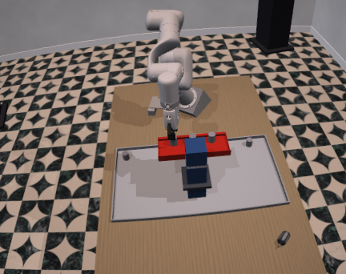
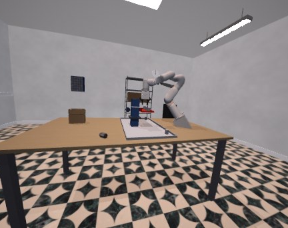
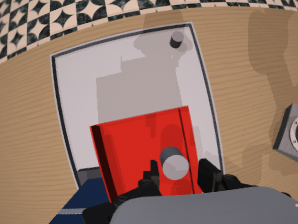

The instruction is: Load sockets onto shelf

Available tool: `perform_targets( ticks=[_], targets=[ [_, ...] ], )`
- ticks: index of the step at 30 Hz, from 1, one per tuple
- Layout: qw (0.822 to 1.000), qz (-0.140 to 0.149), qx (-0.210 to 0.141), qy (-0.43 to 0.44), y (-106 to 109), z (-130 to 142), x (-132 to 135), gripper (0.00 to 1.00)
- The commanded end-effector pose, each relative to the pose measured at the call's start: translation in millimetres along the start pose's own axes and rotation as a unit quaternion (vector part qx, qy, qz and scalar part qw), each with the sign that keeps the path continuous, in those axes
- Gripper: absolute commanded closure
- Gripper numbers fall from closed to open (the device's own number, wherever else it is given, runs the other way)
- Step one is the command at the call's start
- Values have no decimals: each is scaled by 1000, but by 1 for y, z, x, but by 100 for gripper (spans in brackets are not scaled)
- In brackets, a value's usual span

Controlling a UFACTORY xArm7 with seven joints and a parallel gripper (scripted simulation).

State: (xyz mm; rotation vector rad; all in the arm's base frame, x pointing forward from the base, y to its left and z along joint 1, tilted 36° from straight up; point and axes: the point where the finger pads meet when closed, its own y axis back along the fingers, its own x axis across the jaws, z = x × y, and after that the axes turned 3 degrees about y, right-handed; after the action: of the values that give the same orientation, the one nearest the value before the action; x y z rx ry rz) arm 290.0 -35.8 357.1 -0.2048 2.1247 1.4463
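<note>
Hand is seen part-open, gripping nothing; 1 grey cylindrical metal socket sits btwn fingers on red rimmed shelf.

The arm reaches down, its gripper vertical with fingers parted.

The place reads as a bare test room or lab. Plain grey walls meet a checkered floor of black and cream star tiles. A strip light hangs from the ceiling. A long wooden bench on dark legs carries a white robot arm bolted at one end and a grey rimmed tray. A metal shelf rack stands by the far wall, and a cardboard box sits on the bench.
</note>
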Motion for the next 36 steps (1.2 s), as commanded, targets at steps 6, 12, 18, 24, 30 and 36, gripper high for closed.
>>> perform_targets(
  ticks=[6,12,18,24,30,36],
  targets=[
    [1000,-2,0,0,29,0,-1,48],
    [1000,-2,0,0,38,0,-1,48],
    [1000,-2,0,0,47,0,-1,48],
    [1000,-2,0,0,49,0,-1,48],
    [1000,-2,0,0,49,0,-1,48],
    [1000,-2,0,1,50,1,0,0]
  ],
)
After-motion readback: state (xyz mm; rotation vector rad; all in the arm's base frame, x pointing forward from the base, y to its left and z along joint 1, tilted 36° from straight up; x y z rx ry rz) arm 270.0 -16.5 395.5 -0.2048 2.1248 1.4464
